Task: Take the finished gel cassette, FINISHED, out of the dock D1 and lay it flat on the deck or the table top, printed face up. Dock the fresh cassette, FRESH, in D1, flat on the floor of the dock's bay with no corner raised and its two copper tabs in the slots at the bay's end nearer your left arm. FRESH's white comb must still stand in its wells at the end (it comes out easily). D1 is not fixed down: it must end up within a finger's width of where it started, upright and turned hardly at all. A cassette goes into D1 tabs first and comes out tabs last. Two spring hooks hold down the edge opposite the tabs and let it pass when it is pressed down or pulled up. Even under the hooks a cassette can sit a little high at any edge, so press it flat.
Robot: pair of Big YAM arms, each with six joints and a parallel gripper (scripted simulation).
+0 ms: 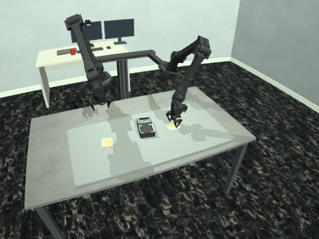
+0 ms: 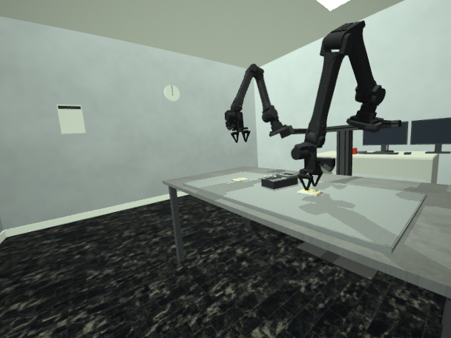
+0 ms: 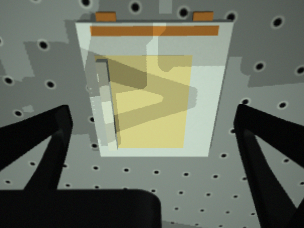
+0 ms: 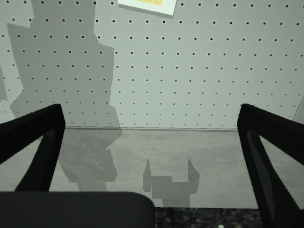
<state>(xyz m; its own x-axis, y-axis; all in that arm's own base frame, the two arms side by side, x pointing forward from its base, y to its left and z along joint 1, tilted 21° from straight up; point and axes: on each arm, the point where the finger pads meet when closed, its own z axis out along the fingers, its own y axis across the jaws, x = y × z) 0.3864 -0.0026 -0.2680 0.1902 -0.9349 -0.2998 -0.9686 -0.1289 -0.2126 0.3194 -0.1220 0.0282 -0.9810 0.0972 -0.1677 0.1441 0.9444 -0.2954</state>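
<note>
White-framed cassette FRESH [image 1: 172,127] [image 2: 311,193] [image 3: 155,105] lies flat on the pale perforated deck [image 1: 129,165] [image 2: 356,226] [image 4: 200,80], yellow gel window up, outside the dock. Its white comb [image 3: 106,107] stands along one side of the gel, & two copper tabs [image 3: 203,16] project from one end, next to a copper-coloured strip on the frame. L gripper [image 1: 173,121] [image 2: 311,187] [image 3: 154,107] is just above FRESH, pointing down, jaws approx. fully open, w/ nothing held; in the wrist view its fingers flank the cassette, one per side. Any contact betw. fingertips & deck: can't tell. R gripper [image 1: 101,108] [image 2: 241,141] [image 4: 152,107] hangs high near the table's rear edge, fully open, likewise holding nothing. Dock D1 [image 1: 146,128] [image 2: 280,181], a dark box w/ a grey display end, sits upright on the deck betw. the two cassettes; its bay's dark floor is exposed. FINISHED [image 1: 107,142] [image 2: 240,179] [image 4: 150,6] lies flat on the deck, well apart from D1 on the side away from FRESH, yellow window up; only part of it shows in the R wrist view. Grey table [image 1: 45,155] [image 2: 419,222] [image 4: 135,145] extends beyond the deck. Shadows of both arms fall across the deck & tabletop.
</note>
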